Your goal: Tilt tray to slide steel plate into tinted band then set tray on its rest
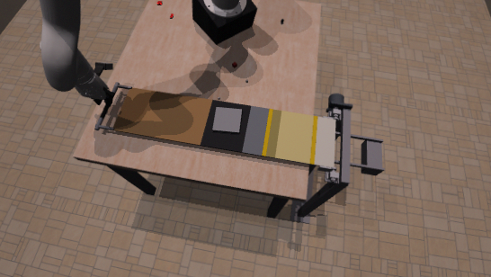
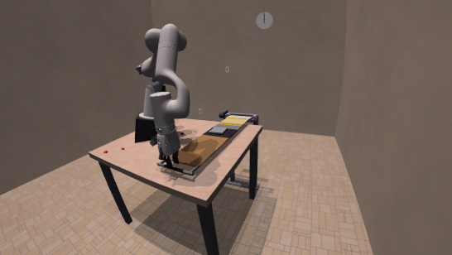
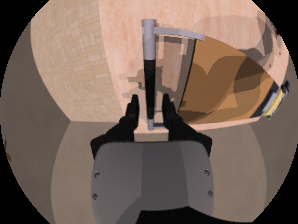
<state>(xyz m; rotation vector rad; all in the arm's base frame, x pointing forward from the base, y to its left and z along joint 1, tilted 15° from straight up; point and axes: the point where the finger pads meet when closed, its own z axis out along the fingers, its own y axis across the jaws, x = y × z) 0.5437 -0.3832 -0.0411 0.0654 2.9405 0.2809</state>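
The steel plate (image 1: 227, 120) (image 2: 218, 130) lies flat on the black section of the tray's bed, on the brown section's side of the tinted band. The tray (image 1: 189, 132) (image 2: 200, 148) (image 3: 215, 82) looks nearly level, low over the table. The tinted band (image 1: 294, 137) (image 2: 235, 121) is pale yellow between two solid yellow lines, with nothing on it. My gripper (image 1: 109, 100) (image 2: 171, 162) (image 3: 150, 101) is partly open, its fingers on either side of the tray's handle bar (image 1: 102, 118) (image 3: 149, 45), with a gap on each side. The tray's rest cannot be made out.
A dark hinge stand (image 1: 345, 144) (image 2: 240, 114) carries the tray's far end, with a grey block (image 1: 371, 156) behind it. The robot's black base (image 1: 218, 28) (image 2: 143, 128) stands on the table (image 1: 153, 58). Small red pieces (image 1: 159, 3) (image 2: 106, 151) lie near a table edge.
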